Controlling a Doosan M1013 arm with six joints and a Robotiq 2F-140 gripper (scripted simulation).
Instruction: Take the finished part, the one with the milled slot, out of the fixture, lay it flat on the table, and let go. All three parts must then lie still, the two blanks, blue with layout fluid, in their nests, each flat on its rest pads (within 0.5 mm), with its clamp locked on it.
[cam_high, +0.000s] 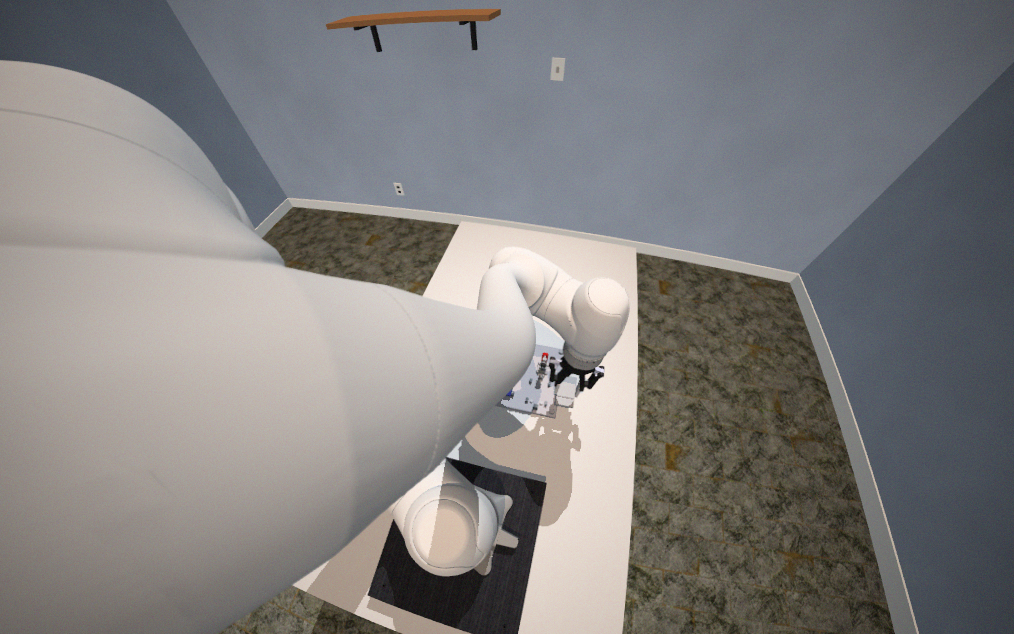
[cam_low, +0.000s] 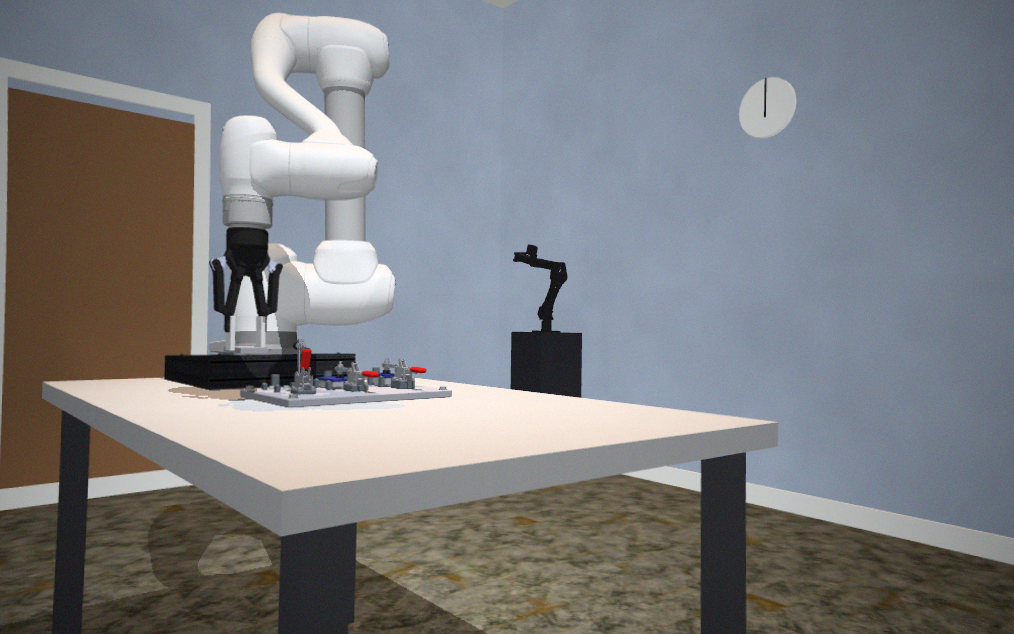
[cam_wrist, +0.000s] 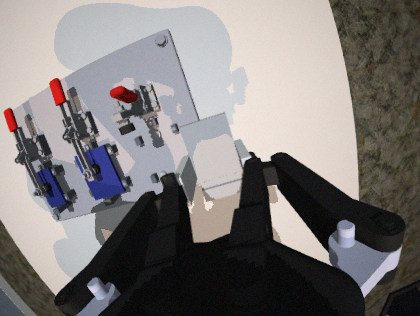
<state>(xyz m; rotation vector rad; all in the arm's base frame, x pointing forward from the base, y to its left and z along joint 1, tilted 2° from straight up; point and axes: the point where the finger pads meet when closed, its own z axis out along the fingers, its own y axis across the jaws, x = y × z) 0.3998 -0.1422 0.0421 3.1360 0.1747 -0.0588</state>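
My gripper (cam_wrist: 215, 158) is shut on the finished part (cam_wrist: 211, 157), a pale grey block, and holds it in the air above the table, just off the fixture plate's (cam_wrist: 113, 128) right edge. It also shows in the exterior view (cam_low: 246, 332), well above the plate (cam_low: 347, 392). Two blue blanks (cam_wrist: 101, 170) (cam_wrist: 52, 187) sit in their nests under clamps with red handles (cam_wrist: 56, 89) (cam_wrist: 9, 118). The third clamp (cam_wrist: 122, 93) stands over an empty nest, its red handle swung to the side. The part's slot is hidden from me.
The arm's black base mount (cam_low: 257, 366) lies behind the fixture. A small black arm on a dark pedestal (cam_low: 545, 328) stands beyond the table. The table's right edge (cam_wrist: 332, 81) runs close to the held part.
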